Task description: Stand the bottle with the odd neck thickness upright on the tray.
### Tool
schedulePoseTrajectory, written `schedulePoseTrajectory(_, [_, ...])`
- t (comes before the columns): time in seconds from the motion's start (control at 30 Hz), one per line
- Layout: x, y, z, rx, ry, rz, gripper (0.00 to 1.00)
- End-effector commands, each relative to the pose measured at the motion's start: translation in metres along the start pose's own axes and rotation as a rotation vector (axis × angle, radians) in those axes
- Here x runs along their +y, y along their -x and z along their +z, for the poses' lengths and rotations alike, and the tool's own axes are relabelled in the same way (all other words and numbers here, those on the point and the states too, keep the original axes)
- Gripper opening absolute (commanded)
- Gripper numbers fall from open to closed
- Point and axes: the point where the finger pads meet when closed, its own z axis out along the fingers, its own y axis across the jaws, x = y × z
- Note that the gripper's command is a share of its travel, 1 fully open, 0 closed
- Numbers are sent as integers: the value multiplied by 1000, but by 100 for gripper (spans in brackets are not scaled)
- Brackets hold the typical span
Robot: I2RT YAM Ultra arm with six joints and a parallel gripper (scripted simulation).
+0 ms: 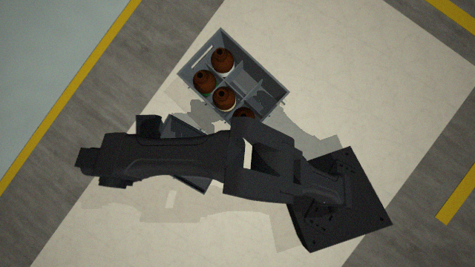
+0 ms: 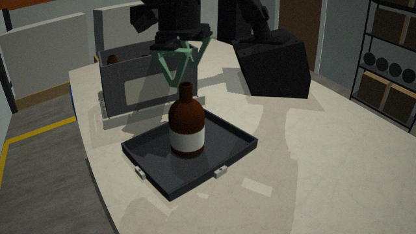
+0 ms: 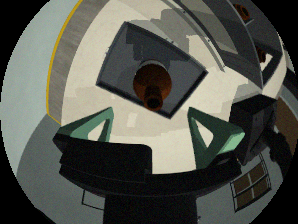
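Observation:
A brown bottle with a white label (image 2: 186, 117) (image 3: 152, 82) stands upright on the dark tray (image 2: 195, 184) (image 3: 112, 65). The tray is partly hidden under the arm in the top view. My gripper (image 2: 185, 76) (image 3: 150, 110) is open and empty, with its green fingers above the bottle's mouth, apart from the bottle. Several brown bottles stand in the grey crate (image 1: 260, 70) (image 2: 112, 91), among them one at the top (image 1: 222, 60), one at the left (image 1: 204, 81) and one in the middle (image 1: 223, 98). Another bottle (image 1: 243, 112) is partly hidden by the arm.
The crate stands behind the tray in the exterior view, its tall wall close to the tray's back corner. Crate cells on the right in the top view hold no bottle. The arm's black base (image 1: 352, 193) (image 2: 273, 68) stands on the table (image 1: 352, 74).

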Motion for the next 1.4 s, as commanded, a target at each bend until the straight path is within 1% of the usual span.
schedulePoseTrajectory(0.0, [6,3,-37,-17,50,5,100])
schedulePoseTrajectory(0.07, [6,3,-37,-17,50,5,100])
schedulePoseTrajectory(0.33, [5,2,-52,-16,50,5,100])
schedulePoseTrajectory(0.57, [5,2,-61,-16,50,5,100])
schedulePoseTrajectory(0.9, [4,2,-66,-16,50,3,100])
schedulePoseTrajectory(1.37, [4,2,-66,-16,50,2,100])
